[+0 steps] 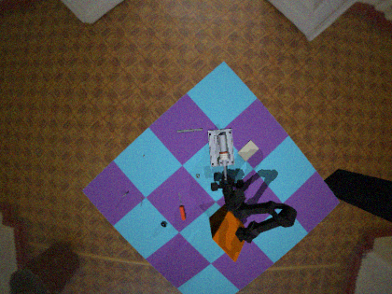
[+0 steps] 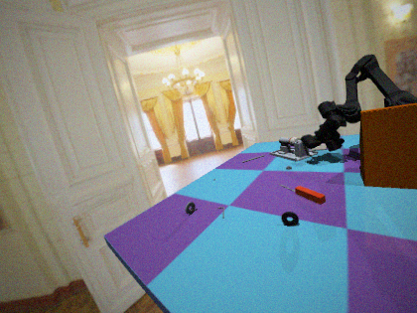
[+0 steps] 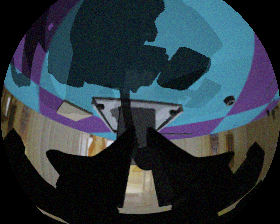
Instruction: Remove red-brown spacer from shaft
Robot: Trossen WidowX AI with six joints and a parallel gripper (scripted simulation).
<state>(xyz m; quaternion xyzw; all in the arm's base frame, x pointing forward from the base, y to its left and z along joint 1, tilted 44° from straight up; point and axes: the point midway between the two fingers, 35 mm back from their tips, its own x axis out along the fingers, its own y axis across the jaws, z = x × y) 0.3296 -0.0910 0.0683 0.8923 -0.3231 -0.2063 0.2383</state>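
The grey housing (image 1: 222,140) (image 2: 284,141) stands on its pale base plate (image 1: 214,160) (image 2: 280,153) (image 3: 170,116). A narrow red-brown band, seemingly the spacer (image 1: 224,153), shows around the shaft line beside the big housing block, with pale parts on its near side. The grey shaft (image 1: 225,169) runs from there toward the arm. My gripper (image 1: 225,177) (image 3: 140,130) is shut on the shaft's outer end, in line with the housing. The exact contact is dark and partly hidden in the wrist view. Whether other spacers touch each other cannot be told.
A small grey round part (image 1: 198,175) (image 2: 289,168) (image 3: 229,100) lies left of the gripper. A beige block (image 1: 248,150) (image 3: 74,110) lies right of the base plate, a thin rod (image 1: 189,130) (image 2: 253,158) left. An orange box (image 1: 230,237) (image 2: 389,148) stands near the arm; a screwdriver (image 1: 182,213) (image 2: 310,195) lies left.
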